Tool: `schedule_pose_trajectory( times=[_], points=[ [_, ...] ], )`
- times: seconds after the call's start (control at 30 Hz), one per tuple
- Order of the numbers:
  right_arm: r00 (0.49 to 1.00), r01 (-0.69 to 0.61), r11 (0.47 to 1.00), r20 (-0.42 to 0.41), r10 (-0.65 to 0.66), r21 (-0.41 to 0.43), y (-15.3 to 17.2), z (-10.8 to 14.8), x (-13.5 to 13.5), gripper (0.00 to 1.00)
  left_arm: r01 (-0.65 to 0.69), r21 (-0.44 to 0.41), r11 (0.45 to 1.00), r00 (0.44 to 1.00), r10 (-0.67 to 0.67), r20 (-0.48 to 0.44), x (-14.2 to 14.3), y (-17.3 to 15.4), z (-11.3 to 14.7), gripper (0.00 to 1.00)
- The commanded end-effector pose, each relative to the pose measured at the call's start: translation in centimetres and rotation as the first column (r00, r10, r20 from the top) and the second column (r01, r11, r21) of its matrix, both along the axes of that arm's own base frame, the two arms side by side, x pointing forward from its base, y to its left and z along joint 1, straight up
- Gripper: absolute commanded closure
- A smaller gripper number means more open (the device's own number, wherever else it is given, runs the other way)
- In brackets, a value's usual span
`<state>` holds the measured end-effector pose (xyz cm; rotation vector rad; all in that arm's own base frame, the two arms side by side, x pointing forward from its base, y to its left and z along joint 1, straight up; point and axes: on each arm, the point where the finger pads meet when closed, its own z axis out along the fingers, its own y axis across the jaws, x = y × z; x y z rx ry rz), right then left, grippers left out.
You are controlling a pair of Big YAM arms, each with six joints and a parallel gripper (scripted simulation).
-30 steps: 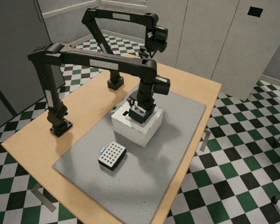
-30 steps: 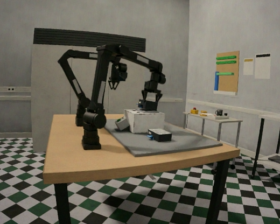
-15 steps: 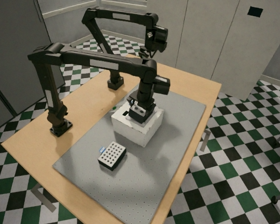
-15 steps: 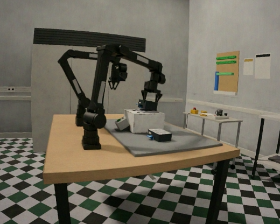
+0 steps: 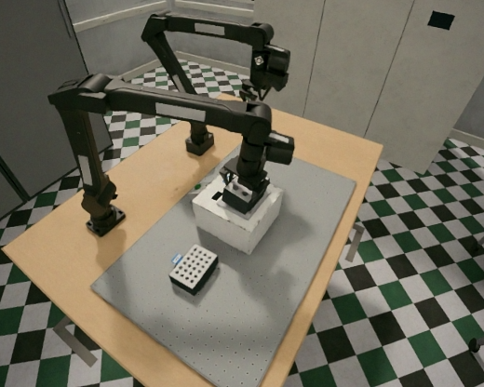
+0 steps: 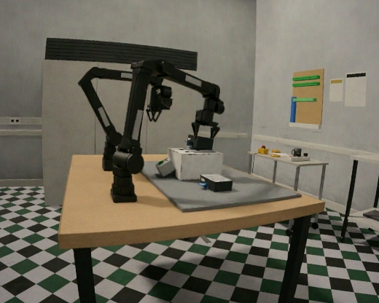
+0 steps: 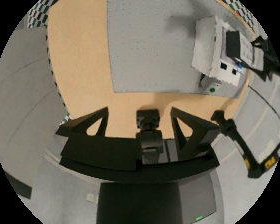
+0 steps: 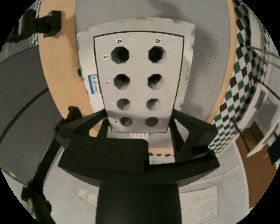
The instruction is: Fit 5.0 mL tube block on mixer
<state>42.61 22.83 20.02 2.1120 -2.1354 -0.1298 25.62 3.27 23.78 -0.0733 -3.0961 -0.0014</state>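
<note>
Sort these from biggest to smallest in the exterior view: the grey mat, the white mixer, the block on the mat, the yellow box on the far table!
1. Grey mat
2. White mixer
3. Block on the mat
4. Yellow box

The right gripper point(image 5: 245, 186) point(image 6: 205, 135) point(image 7: 248, 55) point(image 8: 139, 110) clasps a black block point(image 5: 239, 201) point(image 6: 201, 142) point(image 7: 233, 45) point(image 8: 138, 75) atop the white mixer point(image 5: 226, 228) point(image 6: 199, 164) point(image 7: 206, 45) point(image 8: 86, 50); a second block point(image 5: 194, 269) point(image 6: 222, 185) lies on the gray mat point(image 5: 263, 302) point(image 6: 192, 200) point(image 7: 146, 45) point(image 8: 211, 40) nearer the camera than the mixer. Behind the mixer, the left gripper point(image 5: 254, 95) point(image 6: 153, 118) point(image 7: 139, 110) hangs in midair, spread and unladen.
</note>
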Motion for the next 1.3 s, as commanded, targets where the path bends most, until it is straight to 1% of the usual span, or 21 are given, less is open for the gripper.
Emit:
schedule_pose_trajectory(
  times=[0.0,0.3,0.4,0.5,1.0,1.27],
  points=[
    [0.992,-0.007,0.997,0.13,-0.002,0.074,1.3,6.7,2.0,1.0,-0.013,0.004,1.0,1.0,0.013,0.019,0.5,0.3,0.4,0.0],
    [0.991,-0.009,0.997,0.136,-0.002,0.077,1.3,7.0,1.9,1.0,-0.013,0.007,1.0,0.999,0.013,0.046,1.2,0.4,1.5,0.0],
    [0.991,-0.009,0.997,0.137,-0.001,0.077,1.4,6.0,1.9,1.0,-0.013,0.009,1.0,0.998,0.012,0.058,1.5,0.4,1.9,0.0],
    [0.992,-0.009,0.997,0.13,0.0,0.073,1.3,5.6,1.8,1.0,-0.013,0.01,1.0,0.997,0.012,0.07,1.7,0.5,2.4,0.0],
    [0.996,-0.009,0.998,0.092,0.004,0.057,0.8,3.7,0.7,1.0,-0.013,0.012,1.0,0.997,0.012,0.082,2.0,0.5,2.9,0.0],
    [0.997,-0.009,0.999,0.072,0.006,0.048,0.6,2.8,0.1,1.0,-0.013,0.011,1.0,0.998,0.012,0.069,1.7,0.5,2.4,0.0]
  ],
)
